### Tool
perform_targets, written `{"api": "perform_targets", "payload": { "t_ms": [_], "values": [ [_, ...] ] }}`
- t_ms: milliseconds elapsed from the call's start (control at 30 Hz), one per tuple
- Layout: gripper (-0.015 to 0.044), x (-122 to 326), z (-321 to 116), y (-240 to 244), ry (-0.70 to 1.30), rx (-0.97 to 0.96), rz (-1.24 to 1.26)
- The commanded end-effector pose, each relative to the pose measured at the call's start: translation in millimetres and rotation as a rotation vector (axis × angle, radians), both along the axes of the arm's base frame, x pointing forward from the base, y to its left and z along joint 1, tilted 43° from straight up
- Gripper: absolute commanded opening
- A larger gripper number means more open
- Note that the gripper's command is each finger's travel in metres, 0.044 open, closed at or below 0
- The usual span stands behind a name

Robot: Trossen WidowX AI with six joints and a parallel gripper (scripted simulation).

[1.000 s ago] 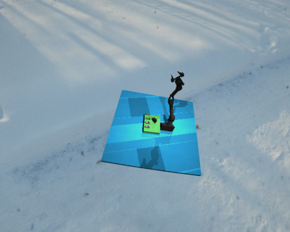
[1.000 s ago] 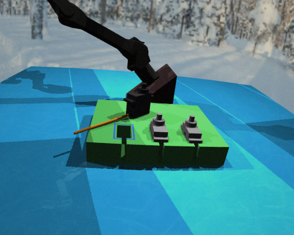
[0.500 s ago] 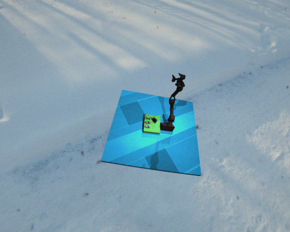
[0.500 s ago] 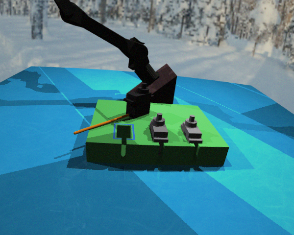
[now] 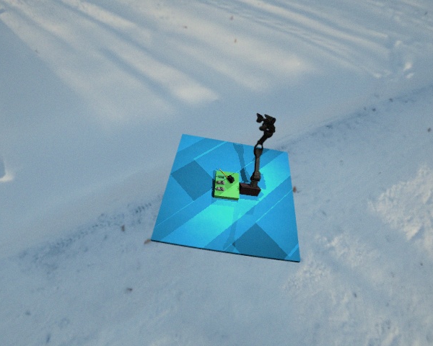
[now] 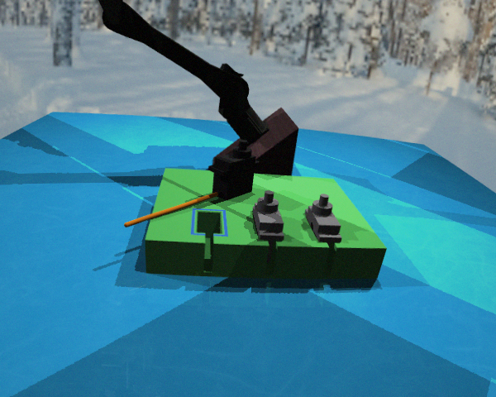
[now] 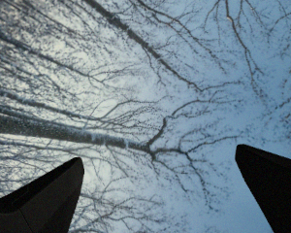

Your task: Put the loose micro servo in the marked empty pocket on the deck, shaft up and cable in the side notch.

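Observation:
The loose micro servo (image 5: 230,179) (image 6: 233,181), a black block, stands upright on the green deck (image 5: 229,192) (image 6: 307,184) with its output shaft up. It is behind the marked pocket (image 6: 208,221), which is empty inside its blue outline (image 6: 192,222). The pocket's side notch (image 6: 207,251) opens at the deck's front in the exterior view. The orange cable (image 6: 167,210) runs from the servo past the pocket and out over the deck's left edge. My gripper (image 5: 262,115) (image 7: 160,159) is open and empty, high above and away from the servo; it is out of view in the exterior view.
Two grey servos (image 6: 269,220) (image 6: 324,220) sit in the deck beside the pocket, with their shafts up. The arm's dark red base (image 5: 250,189) (image 6: 282,132) stands close behind the deck in the exterior view. The deck lies on a blue board (image 5: 209,231) (image 6: 90,324).

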State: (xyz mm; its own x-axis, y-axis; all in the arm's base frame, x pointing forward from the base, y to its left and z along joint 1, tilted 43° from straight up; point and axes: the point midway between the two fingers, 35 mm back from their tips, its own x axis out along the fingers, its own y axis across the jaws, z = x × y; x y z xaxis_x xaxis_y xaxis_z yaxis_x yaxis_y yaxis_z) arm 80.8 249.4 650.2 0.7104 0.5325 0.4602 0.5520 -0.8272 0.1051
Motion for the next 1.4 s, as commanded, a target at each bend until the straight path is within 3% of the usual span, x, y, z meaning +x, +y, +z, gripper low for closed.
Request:
{"api": "perform_targets", "payload": {
  "t_ms": [0,633,1367],
  "values": [
    [0.0440,8,-17,19,-0.041,-0.127,-0.057],
    [0.0440,60,-88,64,-0.148,-0.587,-0.256],
    [0.0440,150,-220,79,-0.165,-1.303,-0.408]
  ]
}}
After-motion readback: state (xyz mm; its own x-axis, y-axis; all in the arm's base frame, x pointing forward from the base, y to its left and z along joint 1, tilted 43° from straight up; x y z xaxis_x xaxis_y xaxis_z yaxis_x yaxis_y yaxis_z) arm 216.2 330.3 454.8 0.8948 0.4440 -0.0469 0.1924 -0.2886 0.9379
